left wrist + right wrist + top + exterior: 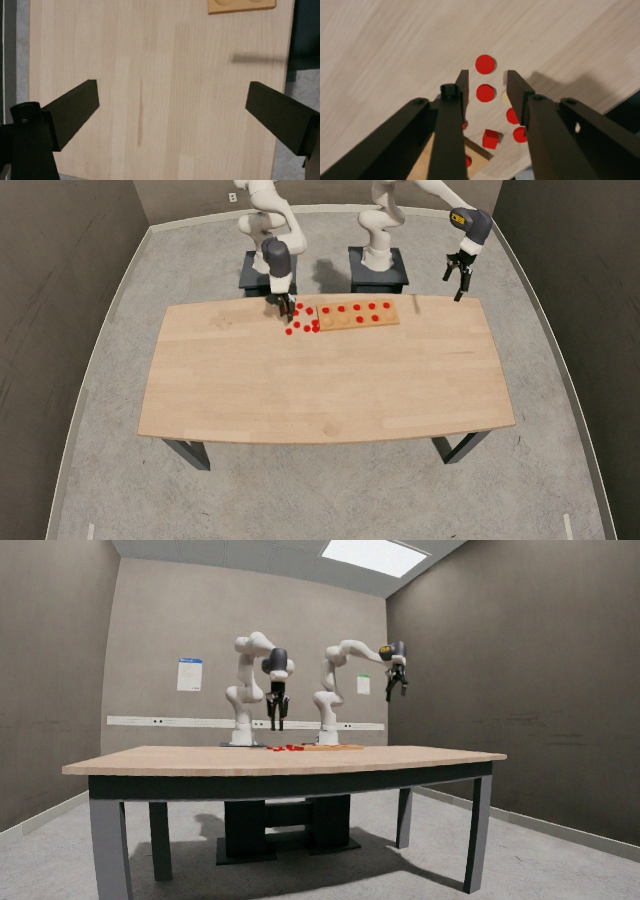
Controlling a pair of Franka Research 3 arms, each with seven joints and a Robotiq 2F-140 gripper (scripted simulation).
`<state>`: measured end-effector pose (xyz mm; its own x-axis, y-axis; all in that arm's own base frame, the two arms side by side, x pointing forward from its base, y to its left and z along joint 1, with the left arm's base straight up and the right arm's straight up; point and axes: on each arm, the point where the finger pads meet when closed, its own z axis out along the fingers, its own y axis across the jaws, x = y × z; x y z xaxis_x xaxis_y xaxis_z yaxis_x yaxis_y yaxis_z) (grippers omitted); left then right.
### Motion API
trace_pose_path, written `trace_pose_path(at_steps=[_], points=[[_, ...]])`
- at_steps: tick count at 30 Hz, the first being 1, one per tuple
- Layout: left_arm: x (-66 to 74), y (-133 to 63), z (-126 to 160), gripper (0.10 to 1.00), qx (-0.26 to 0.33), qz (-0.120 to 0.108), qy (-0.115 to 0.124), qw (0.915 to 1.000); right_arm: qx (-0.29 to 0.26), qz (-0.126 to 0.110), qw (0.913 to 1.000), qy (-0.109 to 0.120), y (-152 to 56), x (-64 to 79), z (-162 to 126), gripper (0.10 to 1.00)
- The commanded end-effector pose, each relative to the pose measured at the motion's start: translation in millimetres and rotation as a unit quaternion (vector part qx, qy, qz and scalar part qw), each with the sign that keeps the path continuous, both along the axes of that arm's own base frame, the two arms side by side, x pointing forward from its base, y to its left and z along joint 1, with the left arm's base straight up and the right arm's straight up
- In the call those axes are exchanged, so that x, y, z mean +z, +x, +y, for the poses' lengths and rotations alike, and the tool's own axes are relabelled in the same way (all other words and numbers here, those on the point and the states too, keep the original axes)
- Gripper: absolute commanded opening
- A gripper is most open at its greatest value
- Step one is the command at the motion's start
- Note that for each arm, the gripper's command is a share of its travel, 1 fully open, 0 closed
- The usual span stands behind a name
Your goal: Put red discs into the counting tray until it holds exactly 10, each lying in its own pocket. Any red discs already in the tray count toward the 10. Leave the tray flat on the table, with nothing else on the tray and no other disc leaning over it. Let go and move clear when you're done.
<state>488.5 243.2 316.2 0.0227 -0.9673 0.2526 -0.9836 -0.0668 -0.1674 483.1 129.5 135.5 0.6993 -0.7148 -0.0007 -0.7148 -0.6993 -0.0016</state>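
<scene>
Seven red discs are filling the counting tray [336, 327] [345, 747] [241, 9] [478, 161]—three pockets are waiting—while right gripper [286, 319] [277, 729] [488, 76] and left gripper [451, 290] [395, 697] [172, 94] are hovering, fingers parted, ungrasping.

In the top view, the right hand [287, 317] [277, 729] [487, 81] partly covers the loose discs left of the tray [359, 326] [241, 9] [481, 162]. In the left wrist view the tray is mostly cut off by the upper edge; in the right wrist view, fingers and the lower edge hide much of it. In the exterior view its pockets are too small to tell.
</scene>
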Motion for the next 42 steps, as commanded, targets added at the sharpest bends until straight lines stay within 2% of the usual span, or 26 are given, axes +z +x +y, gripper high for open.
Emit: trace_pose_path(at_steps=[1,13,28,30,31,42], points=[[0.6,-7.3,11.2,1.000,0.047,0.016,-0.005,0.9988,-0.002,0.000,1.0000,-0.001,-0.1,-2.1,0.3,0.351],[5.5,-22.9,40.4,1.000,0.106,0.028,-0.005,0.9940,-0.002,0.000,1.0000,-0.001,0.2,-9.1,0.2,0.351],[13.7,-52.3,86.0,1.000,0.202,0.048,-0.006,0.9782,-0.002,0.000,1.0000,-0.001,0.6,-27.4,0.2,0.351],[13.7,-52.3,86.0,1.000,0.202,0.048,-0.006,0.9782,-0.002,0.000,1.0000,-0.001,0.6,-27.4,0.2,0.351],[15.1,-57.6,93.3,1.000,0.218,0.051,-0.006,0.9746,-0.002,0.000,1.0000,-0.001,0.6,-28.9,0.2,0.351],[20.6,-80.0,121.5,1.000,0.280,0.063,-0.007,0.9577,-0.002,0.000,1.0000,-0.001,0.0,-46.4,0.4,0.351]])
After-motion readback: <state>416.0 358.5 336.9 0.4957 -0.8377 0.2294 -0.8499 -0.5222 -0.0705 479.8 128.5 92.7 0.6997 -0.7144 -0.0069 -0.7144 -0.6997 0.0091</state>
